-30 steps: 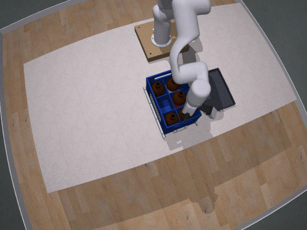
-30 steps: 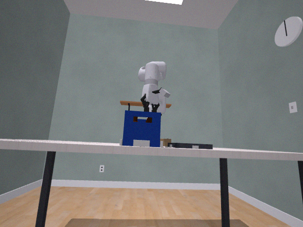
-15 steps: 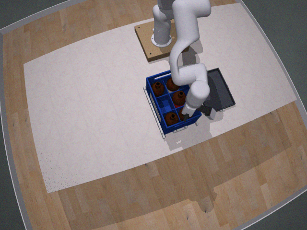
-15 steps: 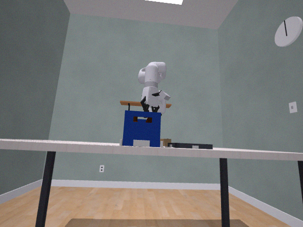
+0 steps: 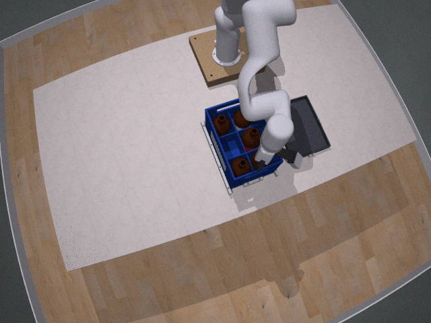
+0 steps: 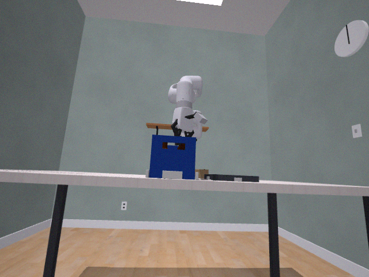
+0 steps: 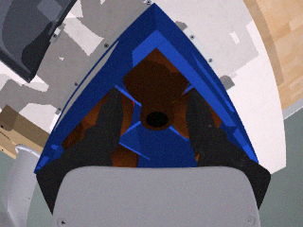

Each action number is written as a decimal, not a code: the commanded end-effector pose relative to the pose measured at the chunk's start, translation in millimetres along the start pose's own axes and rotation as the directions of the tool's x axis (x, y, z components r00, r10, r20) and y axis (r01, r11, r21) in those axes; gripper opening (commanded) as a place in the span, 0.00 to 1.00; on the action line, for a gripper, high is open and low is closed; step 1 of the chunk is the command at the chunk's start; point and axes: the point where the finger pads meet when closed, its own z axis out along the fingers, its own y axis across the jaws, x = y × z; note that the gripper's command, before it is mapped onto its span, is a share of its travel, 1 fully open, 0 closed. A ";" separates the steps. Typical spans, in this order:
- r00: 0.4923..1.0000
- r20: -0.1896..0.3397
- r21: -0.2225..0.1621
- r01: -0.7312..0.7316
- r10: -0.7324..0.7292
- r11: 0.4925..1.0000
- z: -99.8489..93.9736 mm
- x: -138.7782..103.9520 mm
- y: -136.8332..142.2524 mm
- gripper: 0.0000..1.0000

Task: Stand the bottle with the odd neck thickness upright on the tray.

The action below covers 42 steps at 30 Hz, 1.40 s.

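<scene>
- A brown bottle (image 5: pixel 254 161) (image 7: pixel 156 82) stood in a corner compartment of the blue crate (image 5: pixel 257 175) (image 6: pixel 172 161) (image 7: pixel 154 20), its dark mouth between the gripper's fingers in the wrist view.
- The gripper (image 5: pixel 260 163) (image 6: pixel 183 135) (image 7: pixel 154 101) was parted around that neck and grasped nothing.
- The other four bottles (image 5: pixel 221 127) (image 7: pixel 125 158) also stood in the crate, beside one vacant compartment; which of the five was the odd neck could not be told by eye.
- The step in hand looked to be lining up for a neck, either to gauge its thickness or to lift it.
- The next move called for centring the fingers just below the mouth, then closing gently without tipping the bottle or dragging the crate.
- Only a neck that proved different should then be raised past the crate's walls.
- Just beside the crate, the dark tray (image 5: pixel 317 122) (image 6: pixel 232 178) (image 7: pixel 26 30) lay flat, with no bottle seen on its visible part.
</scene>
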 end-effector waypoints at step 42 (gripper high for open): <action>1.000 -0.002 -0.003 0.000 0.000 1.000 -1.3 0.8 1.0 0.00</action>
